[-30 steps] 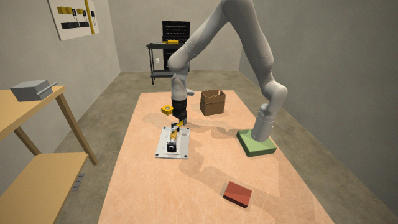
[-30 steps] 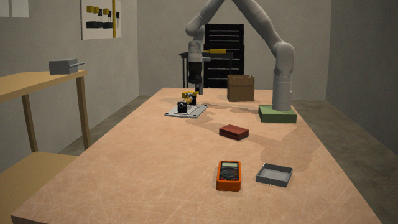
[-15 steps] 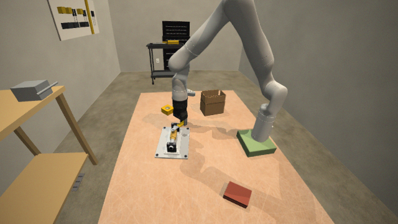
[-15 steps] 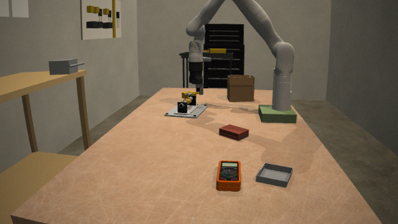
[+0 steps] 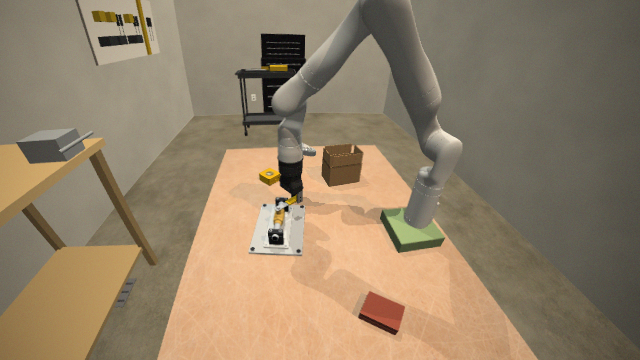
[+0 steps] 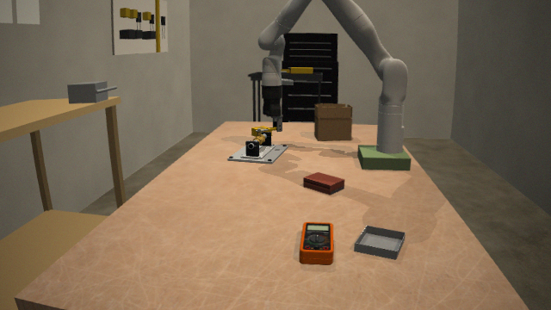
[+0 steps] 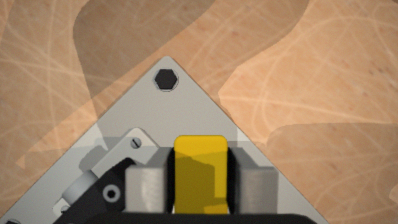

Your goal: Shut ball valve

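Valve handle (image 7: 200,172) pinched in my end effector (image 7: 200,192); I see it angling off the valve body (image 5: 278,218), far-right end.

Looked like a workshop: black tool chest (image 6: 316,47), wall tool board (image 5: 120,30), wooden workbench (image 6: 52,109), multimeter (image 6: 317,242).

Legible text: none. Wall poster (image 5: 120,27) at 11 o'clock and multimeter (image 6: 317,242) markings too small to read.
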{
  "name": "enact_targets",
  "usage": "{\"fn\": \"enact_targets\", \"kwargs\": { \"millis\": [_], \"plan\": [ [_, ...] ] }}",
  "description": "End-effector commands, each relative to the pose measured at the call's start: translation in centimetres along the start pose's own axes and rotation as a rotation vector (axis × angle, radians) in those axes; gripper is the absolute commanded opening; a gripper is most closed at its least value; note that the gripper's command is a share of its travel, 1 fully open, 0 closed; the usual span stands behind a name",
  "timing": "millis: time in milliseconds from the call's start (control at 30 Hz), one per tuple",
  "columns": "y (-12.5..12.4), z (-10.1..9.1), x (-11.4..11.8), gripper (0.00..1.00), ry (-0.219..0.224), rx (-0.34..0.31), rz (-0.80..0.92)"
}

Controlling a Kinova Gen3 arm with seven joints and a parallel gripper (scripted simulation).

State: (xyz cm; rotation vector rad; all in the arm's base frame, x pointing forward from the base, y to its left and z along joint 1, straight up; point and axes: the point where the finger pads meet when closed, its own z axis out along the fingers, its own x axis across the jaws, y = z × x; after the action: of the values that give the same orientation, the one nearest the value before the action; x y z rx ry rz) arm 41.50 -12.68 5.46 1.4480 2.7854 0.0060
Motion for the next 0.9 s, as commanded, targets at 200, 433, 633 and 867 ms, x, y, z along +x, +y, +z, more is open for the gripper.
{"fn": "enact_targets", "kwargs": {
  "millis": [200, 433, 633, 867],
  "plan": [
    [0.1, -0.1, 0.5, 0.0, 0.001, -0.001, 0.054],
    [0.1, -0.1, 0.8, 0.0, 0.001, -0.001, 0.092],
    [0.1, -0.1, 1.0, 0.0, 0.001, -0.001, 0.12],
    [0.2, -0.1, 1.4, 0.0, 0.001, -0.001, 0.163]
  ]
}}
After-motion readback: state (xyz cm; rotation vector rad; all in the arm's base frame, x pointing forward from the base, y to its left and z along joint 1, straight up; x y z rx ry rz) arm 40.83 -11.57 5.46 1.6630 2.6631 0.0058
